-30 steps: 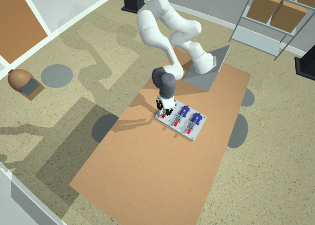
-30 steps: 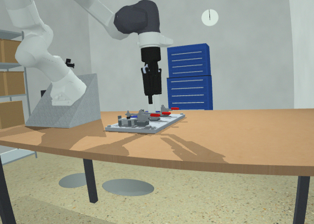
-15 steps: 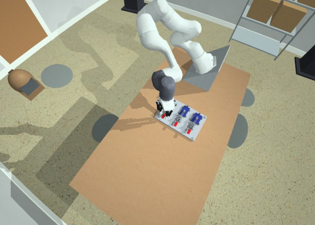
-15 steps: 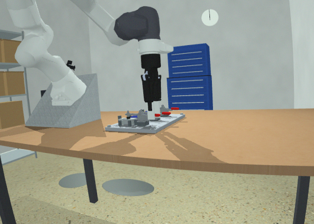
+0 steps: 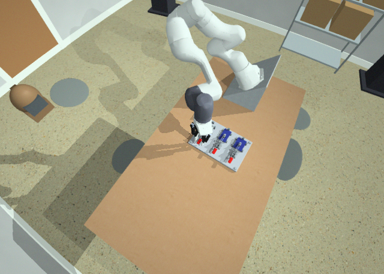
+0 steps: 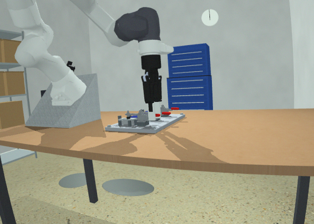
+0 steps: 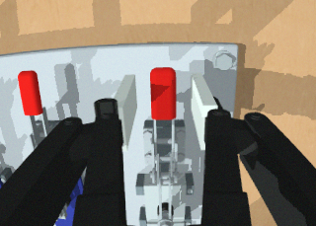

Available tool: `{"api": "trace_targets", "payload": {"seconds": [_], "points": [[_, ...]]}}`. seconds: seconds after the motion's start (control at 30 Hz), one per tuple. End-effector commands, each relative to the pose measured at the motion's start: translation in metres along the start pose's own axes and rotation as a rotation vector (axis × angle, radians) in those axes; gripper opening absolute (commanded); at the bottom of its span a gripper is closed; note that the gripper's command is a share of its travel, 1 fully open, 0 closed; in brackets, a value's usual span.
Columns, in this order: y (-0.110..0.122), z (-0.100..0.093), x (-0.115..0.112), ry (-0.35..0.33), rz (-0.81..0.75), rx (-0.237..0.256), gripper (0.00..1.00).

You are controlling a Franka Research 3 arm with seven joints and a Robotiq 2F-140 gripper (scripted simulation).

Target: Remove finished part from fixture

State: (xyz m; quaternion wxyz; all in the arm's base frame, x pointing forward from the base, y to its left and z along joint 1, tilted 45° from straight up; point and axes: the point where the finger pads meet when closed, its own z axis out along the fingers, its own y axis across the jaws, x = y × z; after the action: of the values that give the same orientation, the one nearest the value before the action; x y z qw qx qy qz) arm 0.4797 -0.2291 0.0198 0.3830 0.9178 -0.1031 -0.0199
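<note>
The grey fixture plate [image 5: 239, 166] [image 6: 116, 128] [image 7: 66, 62] lies on the table [image 5: 186, 209] [image 6: 228, 135] and carries three toggle clamps with red handles. Two blue blanks [image 5: 224, 134] [image 5: 239, 142] sit clamped at its middle and right stations; one shows at the left edge of the wrist view [image 7: 69, 216]. The pale finished part sits at the left station, behind a red clamp handle [image 5: 199, 141] [image 7: 162, 91]. My gripper [image 5: 200, 138] [image 6: 151, 110] [image 7: 163, 90] points straight down over that station, partly open. Its fingers straddle the pale part's two side walls and hold nothing.
The arm's grey wedge base [image 5: 248, 93] [image 6: 76, 110] stands on the table behind the fixture. A shelf with cardboard boxes [image 5: 335, 11] and a blue drawer cabinet [image 6: 189, 74] stand off the table.
</note>
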Motion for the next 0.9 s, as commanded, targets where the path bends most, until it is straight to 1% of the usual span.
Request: {"api": "trace_targets", "payload": {"seconds": [0.0,0.8,0.83,0.87], "points": [[0.0004,0.0016,0.0006,0.001,0.008,0.0,0.28],[0.0004,0.0016,0.0006,0.001,0.008,0.0,0.28],[0.0004,0.0016,0.0006,0.001,0.008,0.0,0.0],[0.0004,0.0016,0.0006,0.001,0.008,0.0,0.0]]}}
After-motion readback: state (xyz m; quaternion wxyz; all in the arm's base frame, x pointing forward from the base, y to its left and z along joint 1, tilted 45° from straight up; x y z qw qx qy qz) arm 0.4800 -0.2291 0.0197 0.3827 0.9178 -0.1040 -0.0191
